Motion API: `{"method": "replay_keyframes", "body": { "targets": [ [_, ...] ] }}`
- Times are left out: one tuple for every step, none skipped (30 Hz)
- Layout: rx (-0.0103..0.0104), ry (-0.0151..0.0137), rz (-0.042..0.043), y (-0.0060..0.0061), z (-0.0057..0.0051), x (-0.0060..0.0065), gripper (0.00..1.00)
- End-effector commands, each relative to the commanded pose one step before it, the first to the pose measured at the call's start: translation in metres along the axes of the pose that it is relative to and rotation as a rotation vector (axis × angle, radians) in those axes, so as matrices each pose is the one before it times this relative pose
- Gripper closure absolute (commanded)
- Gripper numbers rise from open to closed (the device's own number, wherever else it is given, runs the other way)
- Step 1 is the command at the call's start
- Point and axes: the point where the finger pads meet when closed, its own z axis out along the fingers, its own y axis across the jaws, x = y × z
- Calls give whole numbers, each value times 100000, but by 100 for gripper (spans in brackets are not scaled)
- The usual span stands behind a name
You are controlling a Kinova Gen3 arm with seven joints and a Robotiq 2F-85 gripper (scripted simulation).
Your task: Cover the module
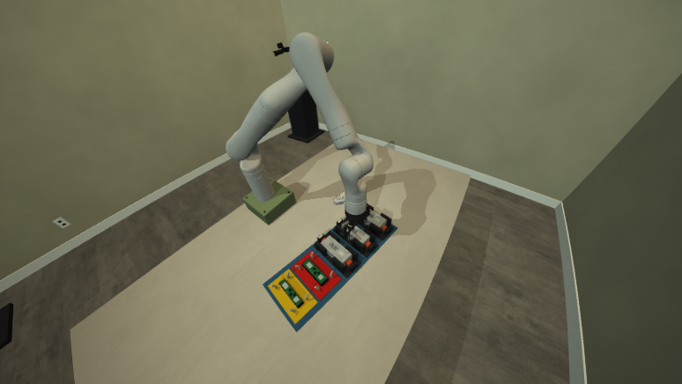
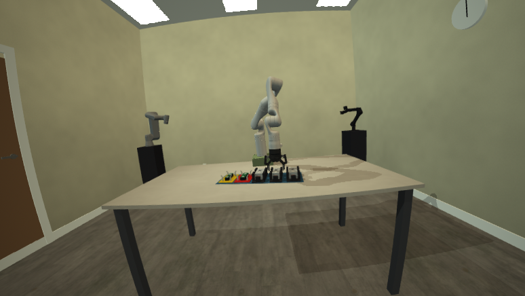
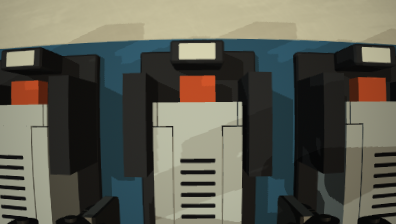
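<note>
Three pale grey covers stand in black holders on a blue mat (image 3: 112,130): the left cover (image 1: 336,250) (image 2: 260,172) (image 3: 20,150), the middle cover (image 1: 361,235) (image 2: 276,173) (image 3: 197,150) and the right cover (image 1: 376,219) (image 2: 292,172) (image 3: 370,150). Each has an orange tab at its far end. The yellow plate (image 1: 282,299) (image 2: 222,180) at the row's left end carries a green module (image 1: 291,292) (image 2: 228,177). My gripper (image 1: 352,227) (image 2: 276,164) (image 3: 199,212) is open and empty. It hangs low over the middle cover, with a finger on either side of it.
A red plate (image 1: 308,284) with its own green module (image 1: 315,272) lies between the yellow plate and the holders. The arm's green base (image 1: 270,203) stands behind the row. Two other small arms on black pedestals stand beyond the table.
</note>
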Motion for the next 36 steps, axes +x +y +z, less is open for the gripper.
{"method": "replay_keyframes", "body": {
  "targets": [
    [-100,-171,4,29,-67,-61,0],
    [0,0,0,0,0,0,0],
    [0,0,0,0,0,0,0],
    [0,0,0,0,0,0,0],
    [0,0,0,0,0,0,0],
    [0,0,0,0,99,1,0],
    [0,0,0,0,100,0,0],
    [0,0,0,0,100,0,0],
    [0,0,0,0,100,0,0],
    [0,0,0,0,100,0,0],
    [0,0,0,0,100,0,0],
    [0,0,0,0,100,0,0],
    [0,0,0,0,100,0,0],
    [0,0,0,0,100,0,0],
    [0,0,0,0,100,0,0],
    [0,0,0,0,0,0,0],
    [0,0,0,0,0,0,0],
    [0,0,0,0,0,0,0],
    [0,0,0,0,0,0,0],
    [0,0,0,0,0,0,0],
    [0,0,0,0,0,0,0],
    [0,0,0,0,0,0,0],
    [-1,-1,0,0,99,0,0],
    [0,0,0,0,100,0,0],
    [0,0,0,0,100,0,0],
    [0,0,0,0,100,0,0],
    [0,0,0,0,100,0,0],
    [0,0,0,0,100,0,0],
    [0,0,0,0,100,0,0],
    [0,0,0,0,100,0,0],
    [0,0,0,0,100,0,0],
    [0,0,0,0,100,0,0],
    [0,0,0,0,0,0,0],
    [0,0,0,0,0,0,0],
    [0,0,0,0,0,0,0],
    [0,0,0,0,0,0,0]
  ]
}}
